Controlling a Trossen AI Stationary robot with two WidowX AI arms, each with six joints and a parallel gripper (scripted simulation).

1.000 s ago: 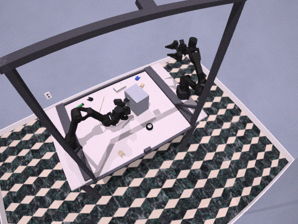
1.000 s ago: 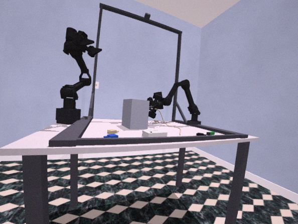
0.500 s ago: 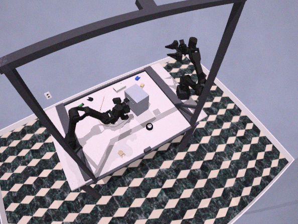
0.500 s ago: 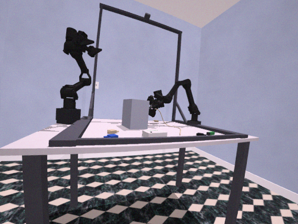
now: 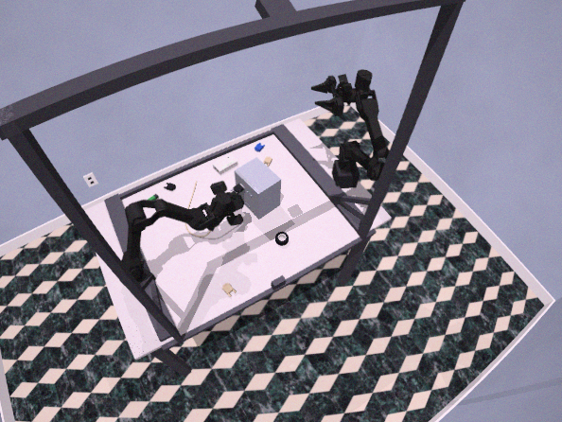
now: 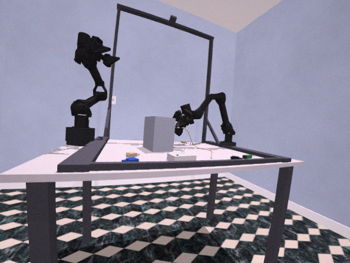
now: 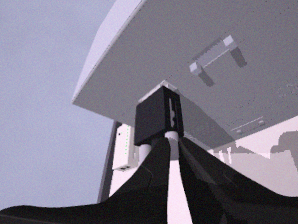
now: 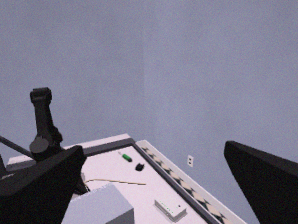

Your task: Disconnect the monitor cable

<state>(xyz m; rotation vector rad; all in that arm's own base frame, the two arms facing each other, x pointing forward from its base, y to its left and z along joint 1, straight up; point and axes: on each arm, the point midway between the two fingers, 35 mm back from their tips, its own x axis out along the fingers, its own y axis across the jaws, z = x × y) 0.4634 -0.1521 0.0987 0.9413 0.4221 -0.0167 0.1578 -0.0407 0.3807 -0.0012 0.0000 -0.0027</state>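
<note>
Left end effector low in the frame, plug just ahead of it, port panel beyond.

In the left wrist view, the left end effector [image 5: 241, 203] [image 6: 177, 125] [image 7: 172, 144] comes up from the lower edge, fingers pinched, it seems, on the right-hand thumbscrew [image 7: 172, 135]; the other thumbscrew [image 7: 145, 149] sits just beside, at lower left. Both lead into the black plug [image 7: 151, 117], left of centre, its far end against the grey box [image 5: 268, 201] [image 6: 159, 132] [image 7: 150, 45] [image 8: 102, 205]. The next turn should follow the screw's axis, towards the panel; sideways load could tilt the plug. The right end effector [image 5: 315, 95] [image 6: 114, 53] [image 8: 155, 150], fingers spread, hangs much farther off.
</note>
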